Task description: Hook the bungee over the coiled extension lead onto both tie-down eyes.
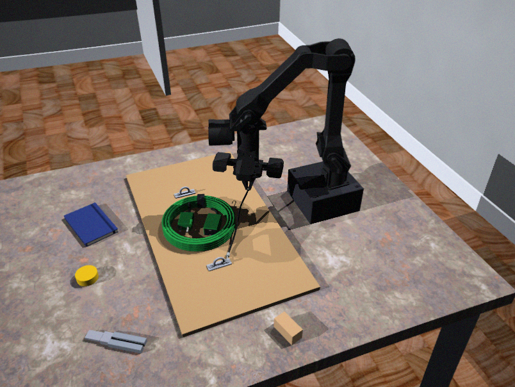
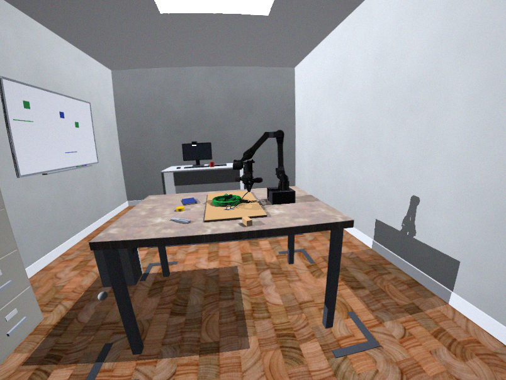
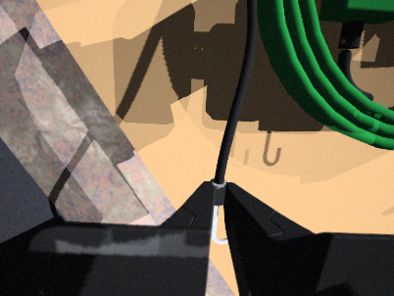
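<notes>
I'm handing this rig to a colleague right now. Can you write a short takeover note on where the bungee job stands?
Pincer: shut on the bungee's free hook, held above the board, on the arm's side of the coil.
Bungee cord: runs from the pincer down to the near eye, where its other end sits. It passes beside the green extension lead, at its rim, not over it.
Lead: coiled flat on the board between the two eyes.
Done: near end at its eye, free hook gripped.
Left: carry the hook across the coil to the far eye, hook it, release.
</notes>
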`<state>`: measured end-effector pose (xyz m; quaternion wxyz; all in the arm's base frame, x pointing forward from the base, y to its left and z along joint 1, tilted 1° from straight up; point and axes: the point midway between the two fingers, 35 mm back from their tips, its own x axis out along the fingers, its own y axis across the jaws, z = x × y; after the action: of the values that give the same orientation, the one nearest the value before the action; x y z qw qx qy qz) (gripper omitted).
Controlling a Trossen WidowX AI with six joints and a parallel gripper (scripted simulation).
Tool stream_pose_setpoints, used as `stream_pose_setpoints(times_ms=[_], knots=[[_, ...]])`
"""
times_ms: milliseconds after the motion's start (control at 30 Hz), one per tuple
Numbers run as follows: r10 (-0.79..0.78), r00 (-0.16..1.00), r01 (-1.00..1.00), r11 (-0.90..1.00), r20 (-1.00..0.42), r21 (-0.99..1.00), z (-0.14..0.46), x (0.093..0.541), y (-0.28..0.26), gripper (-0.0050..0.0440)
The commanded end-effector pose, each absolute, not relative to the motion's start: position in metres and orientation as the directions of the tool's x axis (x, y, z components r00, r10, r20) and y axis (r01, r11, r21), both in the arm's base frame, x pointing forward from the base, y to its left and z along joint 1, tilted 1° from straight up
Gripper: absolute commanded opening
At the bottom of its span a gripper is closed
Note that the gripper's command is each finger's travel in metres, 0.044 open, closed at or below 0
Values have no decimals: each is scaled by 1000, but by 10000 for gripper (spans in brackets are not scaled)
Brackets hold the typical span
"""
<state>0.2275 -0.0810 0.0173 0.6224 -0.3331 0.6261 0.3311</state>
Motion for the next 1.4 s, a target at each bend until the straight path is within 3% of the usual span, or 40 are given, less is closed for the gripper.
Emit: stream_pose_setpoints(times_ms=[0, 1367], knots=[[-11, 29, -841, 540, -1000, -30, 23, 241, -88, -50], [-16, 102, -922, 373, -995, -100, 27, 289, -120, -50]])
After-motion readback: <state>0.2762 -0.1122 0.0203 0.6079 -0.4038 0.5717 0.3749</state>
